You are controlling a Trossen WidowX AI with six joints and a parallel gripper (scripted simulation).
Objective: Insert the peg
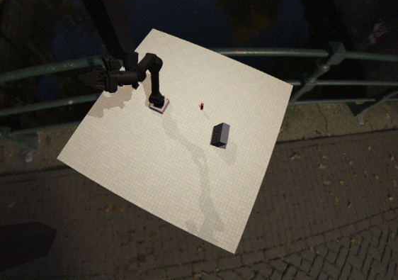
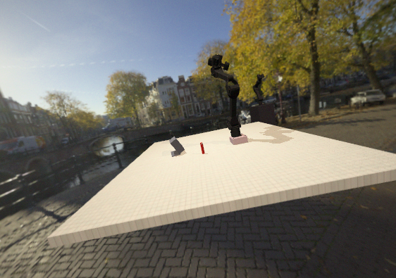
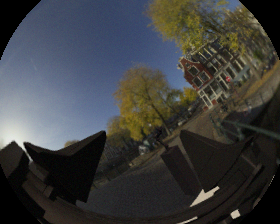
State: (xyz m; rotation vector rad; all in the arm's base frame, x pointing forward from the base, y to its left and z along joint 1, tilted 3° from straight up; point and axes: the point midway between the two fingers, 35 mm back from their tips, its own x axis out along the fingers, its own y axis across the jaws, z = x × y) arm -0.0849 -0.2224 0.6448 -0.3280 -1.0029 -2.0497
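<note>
The red peg [image 1: 202, 106] [image 2: 202, 148] stands upright on the table, between the arm's base and the sloped panel. The sloped panel [image 1: 215, 139] [image 2: 177, 146] is a dark grey tilted block. Its hole [image 1: 217, 134] shows as a tiny dark spot in its face in the top view; its shape is too small to tell. My gripper [image 1: 85, 78] [image 3: 144, 135] is open and empty. It is raised high on the far side of the base from the peg and the panel, pointing away from them. The wrist view shows neither peg nor panel.
The arm's pink base [image 1: 163, 109] [image 2: 239, 139] stands on the pale tiled table [image 1: 149, 165] [image 2: 218, 178]. Green railings [image 1: 262, 53] run behind the table in the top view. A dark box [image 2: 262, 113] with a dark shape on it stands beyond the table in the exterior view.
</note>
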